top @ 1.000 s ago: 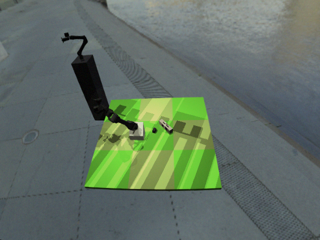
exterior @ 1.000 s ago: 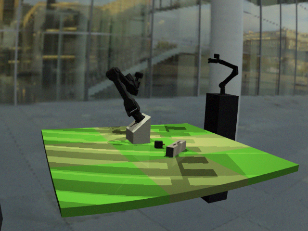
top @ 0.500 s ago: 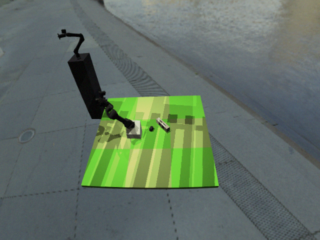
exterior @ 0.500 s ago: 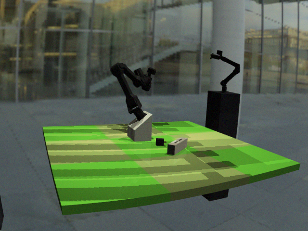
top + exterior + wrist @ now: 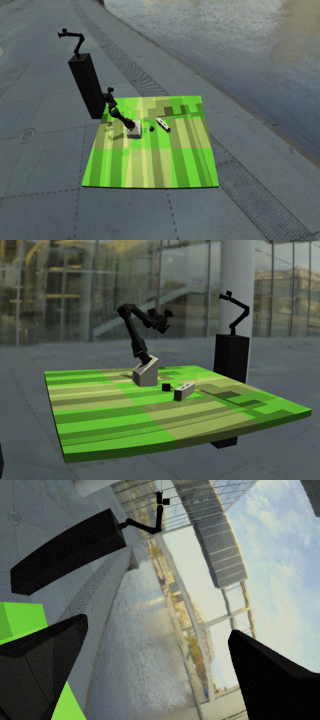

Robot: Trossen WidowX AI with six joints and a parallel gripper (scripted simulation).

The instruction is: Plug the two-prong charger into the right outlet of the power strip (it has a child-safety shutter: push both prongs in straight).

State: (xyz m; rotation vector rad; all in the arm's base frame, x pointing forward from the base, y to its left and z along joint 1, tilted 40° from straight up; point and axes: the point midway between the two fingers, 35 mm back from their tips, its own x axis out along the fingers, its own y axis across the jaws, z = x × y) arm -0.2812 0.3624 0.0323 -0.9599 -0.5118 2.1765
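Note:
The black two-prong charger (image 5: 151, 128) (image 5: 166, 387) rests on the table between the arm's base and the power strip. In the exterior view its small prongs point toward the strip. The white power strip (image 5: 166, 126) (image 5: 186, 392) has two dark outlets on its top face and lies at an angle just beyond the charger, with a gap between them. My gripper (image 5: 104, 96) (image 5: 167, 321) (image 5: 160, 630) is open and empty, raised high above the table and well away from both. The wrist view shows neither charger nor strip.
The arm's pale base block (image 5: 134, 133) (image 5: 149, 376) stands beside the charger on the green patterned table (image 5: 144, 167) (image 5: 116, 431) (image 5: 25, 617). A tall black pedestal (image 5: 85, 85) (image 5: 231, 356) (image 5: 65, 552) carrying a second arm (image 5: 79, 42) (image 5: 241, 314) (image 5: 150, 528) stands by the table's edge.

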